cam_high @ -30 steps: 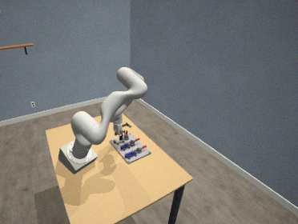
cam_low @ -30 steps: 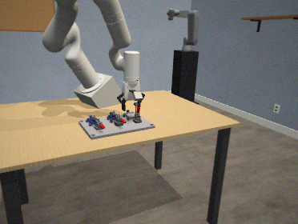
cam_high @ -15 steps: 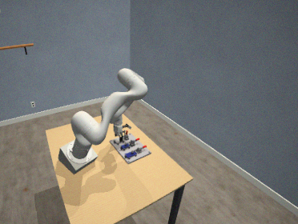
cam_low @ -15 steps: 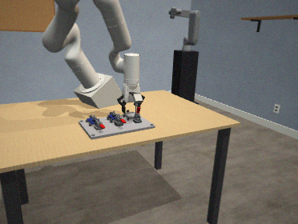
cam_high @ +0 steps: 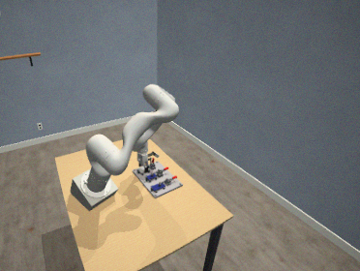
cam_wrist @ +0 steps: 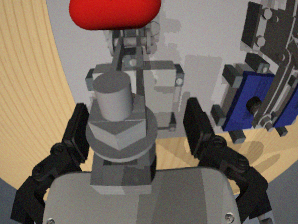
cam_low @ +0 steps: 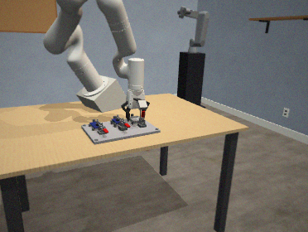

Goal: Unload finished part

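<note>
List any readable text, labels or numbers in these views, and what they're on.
None can be read in any view.
Fixture plate: no markings visible.
Red clamp handle and blue blank: plain surfaces, no print.
Open gripper and arm base: no brand or label shows.
Wall outlet: too small to show any marking.
</note>
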Controlling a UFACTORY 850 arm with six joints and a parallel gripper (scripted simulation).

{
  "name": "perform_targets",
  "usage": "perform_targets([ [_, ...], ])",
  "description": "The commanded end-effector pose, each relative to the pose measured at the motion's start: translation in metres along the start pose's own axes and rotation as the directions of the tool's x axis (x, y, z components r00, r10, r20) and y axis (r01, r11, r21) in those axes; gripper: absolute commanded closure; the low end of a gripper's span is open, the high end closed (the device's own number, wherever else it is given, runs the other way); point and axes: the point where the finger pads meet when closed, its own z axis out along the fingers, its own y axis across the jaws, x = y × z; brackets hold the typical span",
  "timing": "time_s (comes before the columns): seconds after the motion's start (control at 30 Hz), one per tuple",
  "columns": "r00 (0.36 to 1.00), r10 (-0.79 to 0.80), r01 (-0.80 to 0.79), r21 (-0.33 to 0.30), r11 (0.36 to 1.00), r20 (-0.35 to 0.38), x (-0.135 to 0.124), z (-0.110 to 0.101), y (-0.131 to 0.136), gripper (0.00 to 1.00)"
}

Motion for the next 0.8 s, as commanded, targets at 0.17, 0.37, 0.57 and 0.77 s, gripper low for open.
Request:
perform_targets([
  [0.17,1.0,0.0,0.0,0.001,1.0,-0.001,0.0007,0.0028,-0.0003,0.0],
  [0.37,1.0,0.0,0.0,0.001,1.0,-0.001,0.0007,0.003,-0.0003,0.0],
  [0.57,1.0,0.0,0.0,0.001,1.0,-0.001,0.0006,0.0029,-0.0003,0.0],
  [0.77,1.0,0.0,0.0,0.001,1.0,-0.001,0.0006,0.0029,-0.0003,1.0],
])
